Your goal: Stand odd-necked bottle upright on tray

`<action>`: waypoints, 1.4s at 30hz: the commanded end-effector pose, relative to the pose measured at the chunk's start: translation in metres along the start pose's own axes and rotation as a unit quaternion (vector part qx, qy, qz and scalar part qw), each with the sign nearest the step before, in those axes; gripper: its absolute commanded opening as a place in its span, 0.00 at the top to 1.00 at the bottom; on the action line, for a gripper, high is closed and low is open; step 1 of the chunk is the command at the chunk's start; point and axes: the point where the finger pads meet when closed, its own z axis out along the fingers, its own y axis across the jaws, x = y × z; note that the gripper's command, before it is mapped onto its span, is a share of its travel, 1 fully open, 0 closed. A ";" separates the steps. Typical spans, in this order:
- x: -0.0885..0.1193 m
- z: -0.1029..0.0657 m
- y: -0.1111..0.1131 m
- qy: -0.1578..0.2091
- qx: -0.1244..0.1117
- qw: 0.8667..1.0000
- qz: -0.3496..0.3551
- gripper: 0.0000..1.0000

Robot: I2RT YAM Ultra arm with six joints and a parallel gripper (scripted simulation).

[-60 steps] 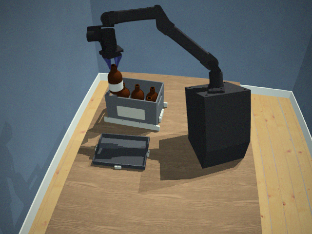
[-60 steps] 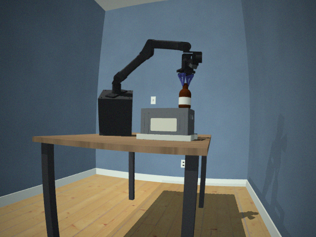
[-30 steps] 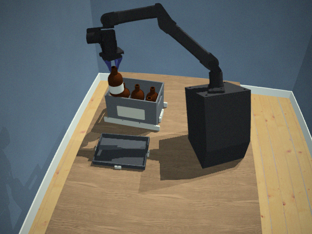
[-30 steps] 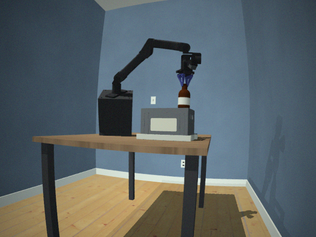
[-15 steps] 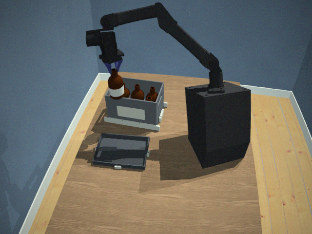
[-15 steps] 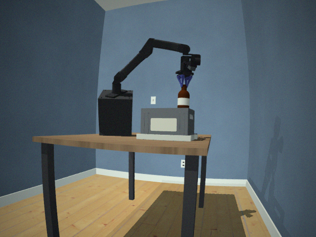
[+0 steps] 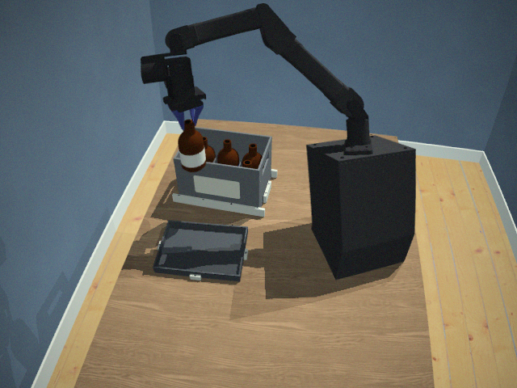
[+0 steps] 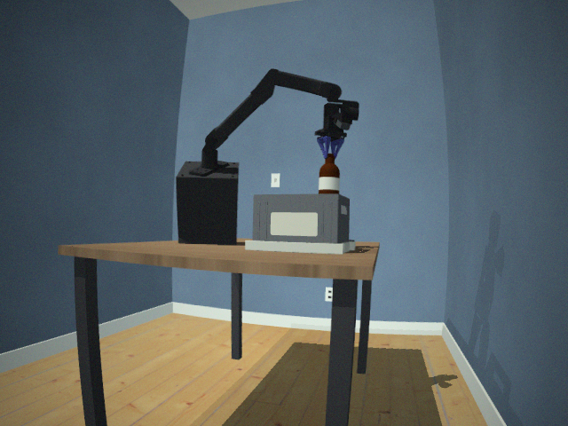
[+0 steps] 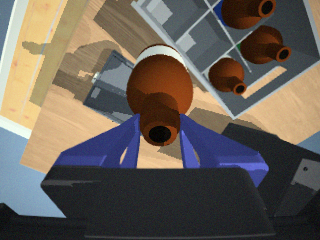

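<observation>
My gripper (image 7: 190,118) with blue fingers is shut on the neck of a brown bottle with a white label (image 7: 191,146). The bottle hangs upright at the left front corner of the grey crate (image 7: 224,172), its base about level with the crate's rim. It also shows in the exterior view (image 8: 328,175) and in the wrist view (image 9: 159,95), where the gripper (image 9: 160,134) grips just below the opening. Several brown bottles (image 7: 228,153) stand in the crate. The dark tray (image 7: 200,249) lies flat on the table in front of the crate.
The crate rests on a white base plate (image 7: 219,203). The black arm pedestal (image 7: 361,202) stands to the right of the crate and tray. A white raised rim (image 7: 112,221) runs along the table's left edge.
</observation>
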 end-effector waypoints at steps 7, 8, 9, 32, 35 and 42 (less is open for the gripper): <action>0.020 -0.029 0.019 -0.022 -0.036 0.999 0.010 1.00; 0.024 -0.027 0.019 -0.021 -0.033 0.999 0.009 1.00; 0.027 -0.026 0.020 -0.020 -0.032 0.999 0.008 1.00; 0.074 -0.030 0.041 -0.019 -0.035 0.999 0.009 1.00; 0.086 -0.020 0.047 -0.016 -0.025 1.000 0.005 1.00; 0.098 -0.032 0.051 -0.018 -0.034 0.999 0.009 1.00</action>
